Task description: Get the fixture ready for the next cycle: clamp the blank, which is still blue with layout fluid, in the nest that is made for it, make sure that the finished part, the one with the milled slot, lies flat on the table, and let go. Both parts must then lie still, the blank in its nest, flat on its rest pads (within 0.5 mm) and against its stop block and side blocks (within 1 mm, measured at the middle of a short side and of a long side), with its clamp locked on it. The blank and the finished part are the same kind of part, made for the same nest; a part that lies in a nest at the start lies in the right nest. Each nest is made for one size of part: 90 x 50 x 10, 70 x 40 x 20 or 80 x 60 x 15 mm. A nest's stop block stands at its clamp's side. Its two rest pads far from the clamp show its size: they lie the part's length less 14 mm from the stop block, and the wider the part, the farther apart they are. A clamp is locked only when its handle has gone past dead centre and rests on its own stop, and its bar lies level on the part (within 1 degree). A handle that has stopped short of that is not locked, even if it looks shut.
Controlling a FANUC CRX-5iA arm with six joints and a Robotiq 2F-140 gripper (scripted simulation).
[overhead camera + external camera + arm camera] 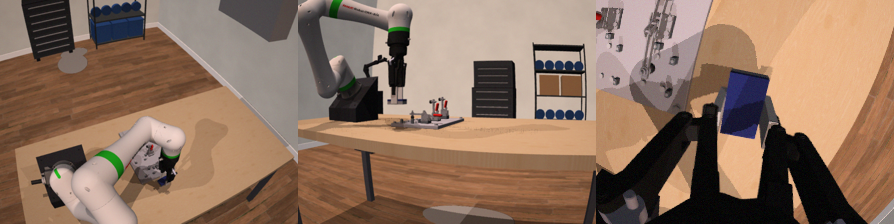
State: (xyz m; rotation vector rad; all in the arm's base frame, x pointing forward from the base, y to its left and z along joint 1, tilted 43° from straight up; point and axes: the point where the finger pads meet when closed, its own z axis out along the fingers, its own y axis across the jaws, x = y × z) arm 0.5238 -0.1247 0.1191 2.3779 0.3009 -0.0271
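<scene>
My gripper (171, 179) (397, 99) (743, 102) is shut on the blue blank (163, 181) (398, 101) (745, 104), gripping it across its width. It holds the blank level and well above the table, just off the near corner of the grey fixture plate (140, 173) (448, 122) (696, 23). The plate carries toggle clamps, some with red handles (151, 147) (445, 103). Two handles stand upright in the exterior view. A grey part (122, 133) lies on the table beyond the fixture, mostly hidden by my arm. I cannot see a slot on it.
The black robot base (60, 158) (355, 103) stands at the table's left end. The table's front edge (226, 198) runs close to the gripper. A drawer cabinet (494, 88) and a shelf rack (559, 80) stand far off against the wall.
</scene>
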